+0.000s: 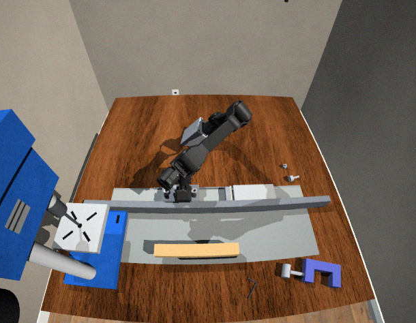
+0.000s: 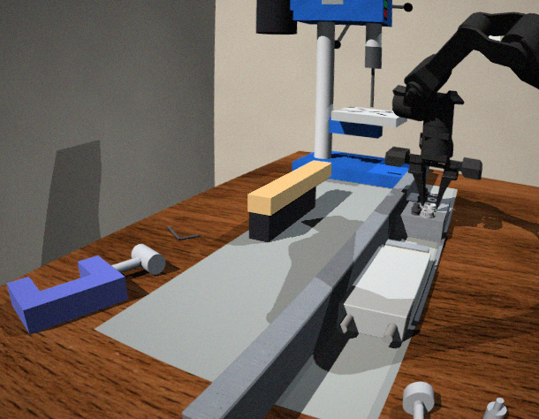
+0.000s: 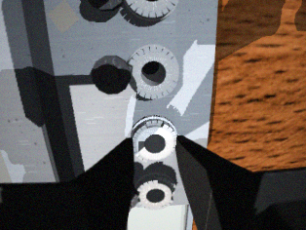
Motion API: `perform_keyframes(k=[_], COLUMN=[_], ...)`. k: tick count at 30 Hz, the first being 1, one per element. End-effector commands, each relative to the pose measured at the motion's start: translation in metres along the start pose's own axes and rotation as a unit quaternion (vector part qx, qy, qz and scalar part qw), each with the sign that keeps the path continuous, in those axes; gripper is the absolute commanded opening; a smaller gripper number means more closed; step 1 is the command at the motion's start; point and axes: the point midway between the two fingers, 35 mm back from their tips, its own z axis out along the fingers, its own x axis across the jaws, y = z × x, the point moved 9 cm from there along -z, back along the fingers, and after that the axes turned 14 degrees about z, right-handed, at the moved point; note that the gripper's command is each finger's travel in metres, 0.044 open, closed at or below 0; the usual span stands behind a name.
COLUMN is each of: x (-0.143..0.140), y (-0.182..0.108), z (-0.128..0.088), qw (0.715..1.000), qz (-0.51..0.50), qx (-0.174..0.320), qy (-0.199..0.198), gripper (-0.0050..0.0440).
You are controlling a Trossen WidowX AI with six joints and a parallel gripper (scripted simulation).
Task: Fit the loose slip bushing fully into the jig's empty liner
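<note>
Arm (image 1: pixel 215 133) reaches out and bends down at the wrist, gripper (image 2: pixel 431 191) pointing straight down, both fingers clamped on the bushing (image 3: pixel 155 142), one on each side of its head.
</note>
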Motion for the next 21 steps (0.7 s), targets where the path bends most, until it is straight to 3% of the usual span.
perform_keyframes(k=[1,2,9,13,21], x=[0.0019,0.0019,0.0019,0.0019,0.0031], y=[-0.0028,-0.0028,-0.0028,-0.0028,-0.0031], z=[-0.0056,-0.0056,-0.0056,-0.0056,-0.0084], qw=[1.000,1.000,1.000,1.000,1.000], qz=[-0.005,-0.005,-0.005,-0.005,-0.008], qx=[-0.003,-0.003,-0.003,-0.003,-0.004], qy=[0.008,0.008,0.008,0.008,0.010], gripper=[-0.0050,0.0024,0.0192,0.0220,0.0220])
